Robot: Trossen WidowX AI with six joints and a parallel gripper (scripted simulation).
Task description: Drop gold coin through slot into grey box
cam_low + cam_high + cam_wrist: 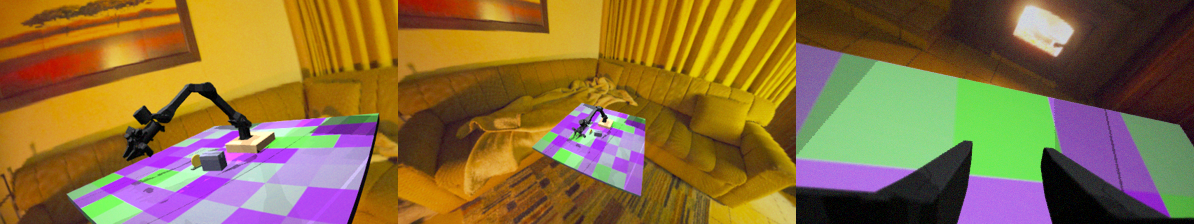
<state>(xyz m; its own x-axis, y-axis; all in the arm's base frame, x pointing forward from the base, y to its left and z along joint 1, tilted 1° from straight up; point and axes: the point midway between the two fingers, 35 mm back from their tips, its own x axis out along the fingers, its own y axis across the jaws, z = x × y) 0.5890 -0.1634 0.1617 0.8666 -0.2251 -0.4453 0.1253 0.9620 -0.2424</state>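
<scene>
Arm [196, 92] arched high from base, wrist angled down; pincer [134, 151] empty, fingers partly apart, above the worktop [280, 182].

Open air all around the gripper [136, 150], raised above the checkered table [298, 175] near its far-left edge. Only obstacles on the surface: grey box [213, 160] with coin [196, 160] just behind, and wooden base [249, 142] beyond.
</scene>
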